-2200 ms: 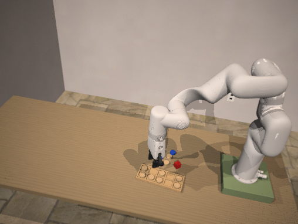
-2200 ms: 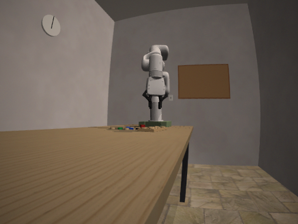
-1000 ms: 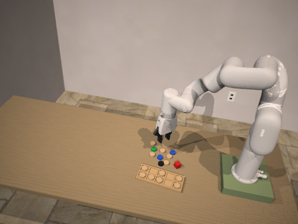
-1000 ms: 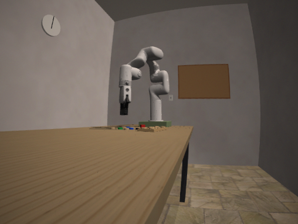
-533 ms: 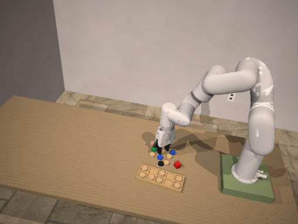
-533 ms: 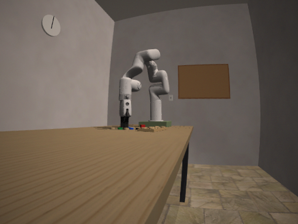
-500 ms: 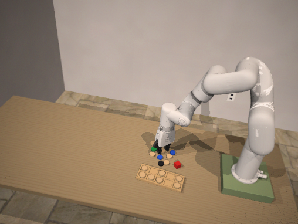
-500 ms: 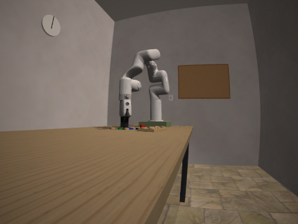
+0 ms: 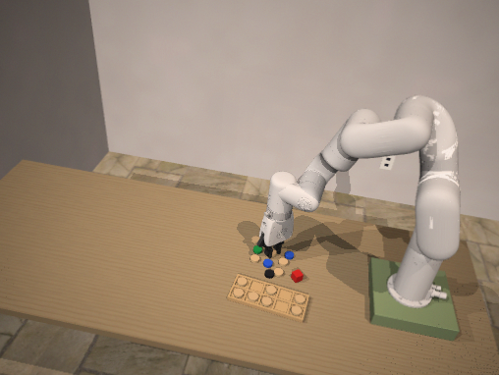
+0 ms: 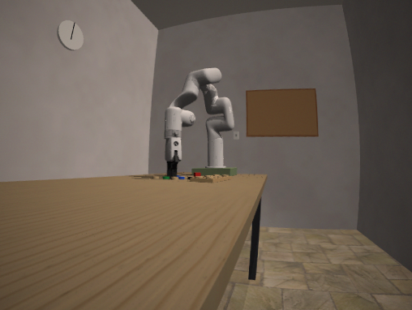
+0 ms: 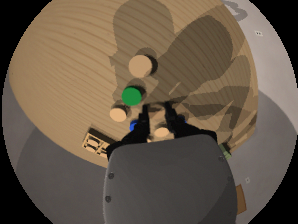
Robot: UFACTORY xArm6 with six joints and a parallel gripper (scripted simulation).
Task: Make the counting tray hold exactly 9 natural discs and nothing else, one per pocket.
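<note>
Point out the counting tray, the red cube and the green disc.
counting tray [image 9: 231, 293]: top view, its left rim.
red cube [image 9: 297, 275]: top view, its top face.
green disc [image 11: 132, 96]: wrist view, middle of its flat top.
</note>
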